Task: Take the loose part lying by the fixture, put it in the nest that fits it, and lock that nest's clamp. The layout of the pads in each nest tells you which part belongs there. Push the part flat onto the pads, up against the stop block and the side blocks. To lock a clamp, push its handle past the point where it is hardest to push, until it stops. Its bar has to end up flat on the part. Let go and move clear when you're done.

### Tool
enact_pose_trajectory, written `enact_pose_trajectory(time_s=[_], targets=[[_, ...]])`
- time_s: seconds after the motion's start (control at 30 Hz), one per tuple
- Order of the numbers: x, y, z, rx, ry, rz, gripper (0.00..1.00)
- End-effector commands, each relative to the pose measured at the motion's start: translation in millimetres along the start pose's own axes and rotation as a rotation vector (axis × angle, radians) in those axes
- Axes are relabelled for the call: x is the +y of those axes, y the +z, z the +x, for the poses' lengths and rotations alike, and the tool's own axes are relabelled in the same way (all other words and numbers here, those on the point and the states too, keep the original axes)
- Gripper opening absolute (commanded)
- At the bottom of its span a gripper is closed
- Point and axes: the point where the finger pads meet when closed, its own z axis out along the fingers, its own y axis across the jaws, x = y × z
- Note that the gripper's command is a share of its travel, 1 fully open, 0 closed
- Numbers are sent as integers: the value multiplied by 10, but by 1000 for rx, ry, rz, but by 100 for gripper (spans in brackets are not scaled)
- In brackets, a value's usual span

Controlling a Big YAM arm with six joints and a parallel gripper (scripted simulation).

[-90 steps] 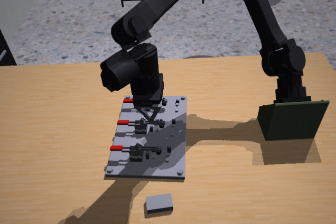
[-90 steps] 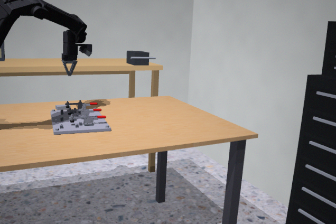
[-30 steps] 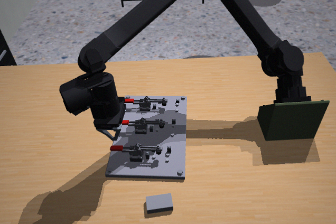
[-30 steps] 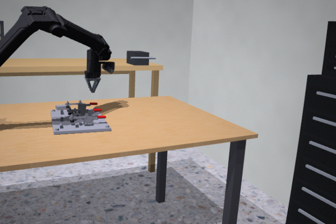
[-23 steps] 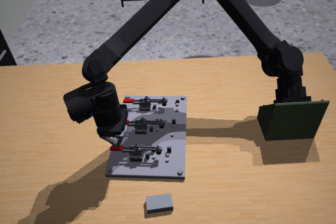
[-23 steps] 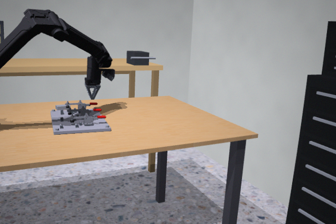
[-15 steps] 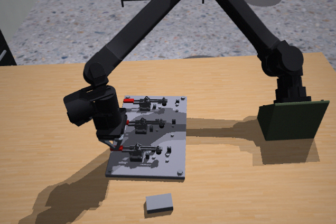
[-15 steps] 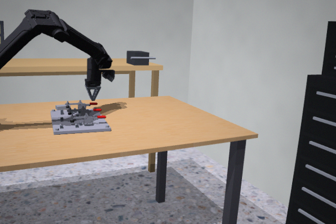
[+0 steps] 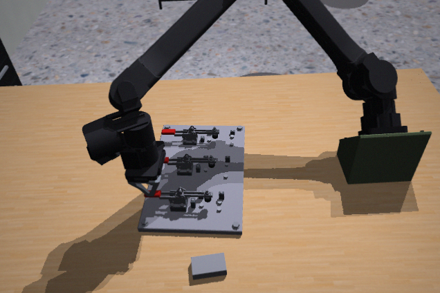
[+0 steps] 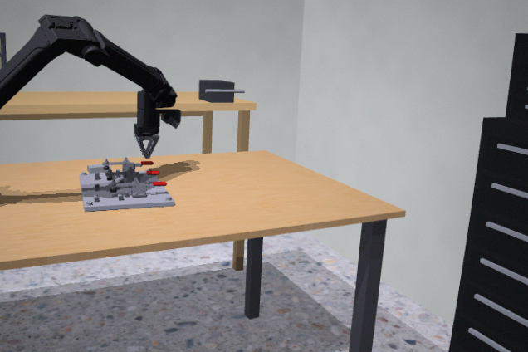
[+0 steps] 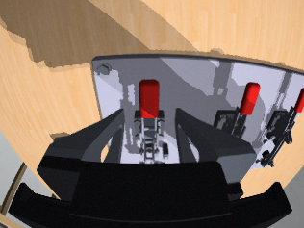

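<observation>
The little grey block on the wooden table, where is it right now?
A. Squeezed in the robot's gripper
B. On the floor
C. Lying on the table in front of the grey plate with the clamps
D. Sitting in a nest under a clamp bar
C. The small grey rectangular block lies by itself on the wooden table, apart from the grey fixture plate, while the black gripper hovers empty near a red-tipped clamp handle.
</observation>
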Motion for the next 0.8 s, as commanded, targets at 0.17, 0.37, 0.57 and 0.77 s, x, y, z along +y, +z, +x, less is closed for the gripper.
enact_pose_trajectory(time_s=[0.17, 0.37, 0.57, 0.77], targets=[[5, -75, -113, -28, 19, -14, 45], [5, -75, -113, -28, 19, -14, 45], [4, -73, -112, -28, 19, -14, 45], [0, 177, -10, 8, 1, 2, 45]])
